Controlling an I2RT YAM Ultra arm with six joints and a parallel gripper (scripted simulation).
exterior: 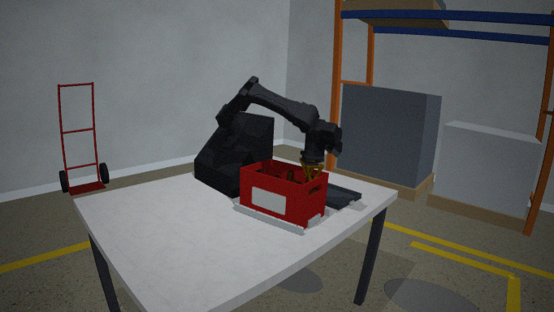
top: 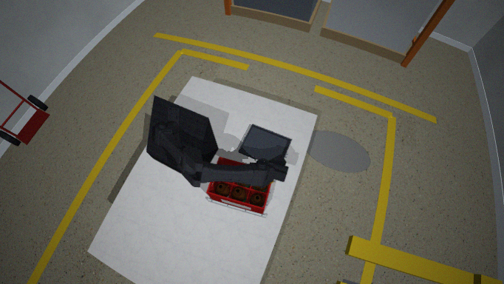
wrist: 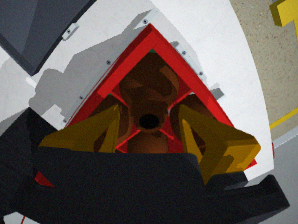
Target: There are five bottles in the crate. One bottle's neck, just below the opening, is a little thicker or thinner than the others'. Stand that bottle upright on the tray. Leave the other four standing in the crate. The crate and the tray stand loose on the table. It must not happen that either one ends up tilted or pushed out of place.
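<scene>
The red crate stands on the table with brown bottles in it. In the top view, three bottles stand in the near row; the arm hides much of the rest. My gripper is open, pointing down, its yellow fingers reaching inside the crate rim near a corner. One bottle has its dark mouth between the fingers, with gaps on both sides. Neck thicknesses cannot be compared here. The dark tray lies beside the crate, with no bottle visible on it.
The black arm base stands behind the crate on the white table. A pale strip runs along the crate's near side. The table edge is close to the crate and tray.
</scene>
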